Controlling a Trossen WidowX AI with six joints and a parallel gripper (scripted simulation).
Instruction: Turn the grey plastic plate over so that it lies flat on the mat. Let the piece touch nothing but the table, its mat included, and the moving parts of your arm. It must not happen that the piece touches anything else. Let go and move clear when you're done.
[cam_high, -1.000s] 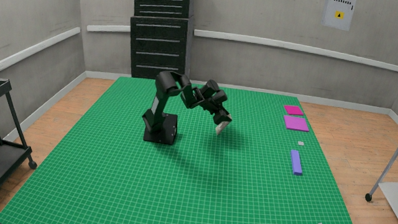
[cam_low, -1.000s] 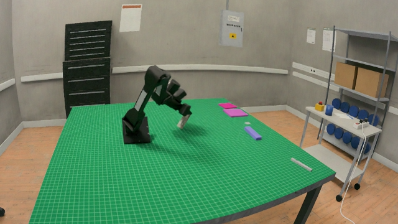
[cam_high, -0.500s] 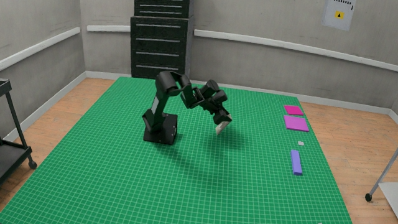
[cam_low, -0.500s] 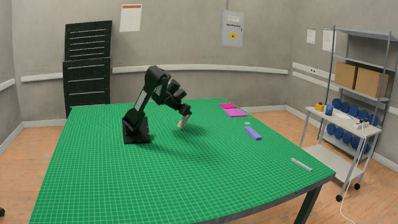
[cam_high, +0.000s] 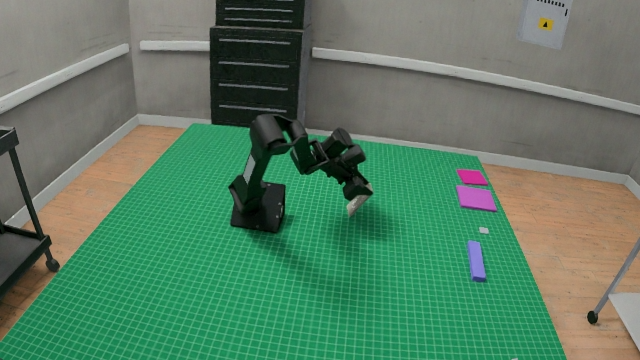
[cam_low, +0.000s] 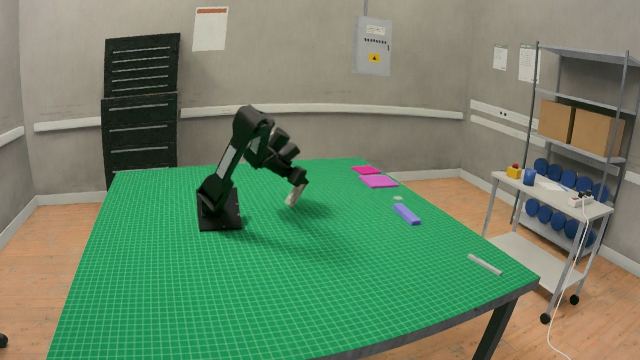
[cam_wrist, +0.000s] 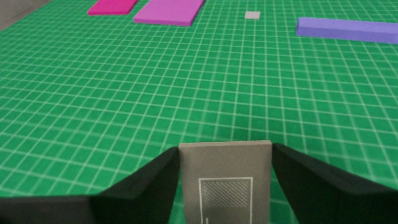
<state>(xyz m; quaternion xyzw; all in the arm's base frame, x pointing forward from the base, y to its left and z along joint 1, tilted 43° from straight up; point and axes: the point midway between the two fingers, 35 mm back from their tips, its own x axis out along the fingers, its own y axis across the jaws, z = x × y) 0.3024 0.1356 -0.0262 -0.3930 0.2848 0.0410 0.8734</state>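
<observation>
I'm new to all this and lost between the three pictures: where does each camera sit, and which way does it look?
Top: high, off the mat's corner, looking down at the whole arm.
Exterior: beside the table, level view toward the back wall; whole arm again.
Wrist: on the arm, looking forward past two black fingers holding the grey plate.
Shared: all show the purple bar and pink tiles.

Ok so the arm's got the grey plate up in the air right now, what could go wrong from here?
1. The gripper holds the grey plate by its side edges only, tilted above the mat; it might slip or swing during the turn.
2. Released from that height, it could bounce and land on edge rather than flat.
3. The violet bar and pink slabs lie to one side; a skidding plate might touch them.
</observation>
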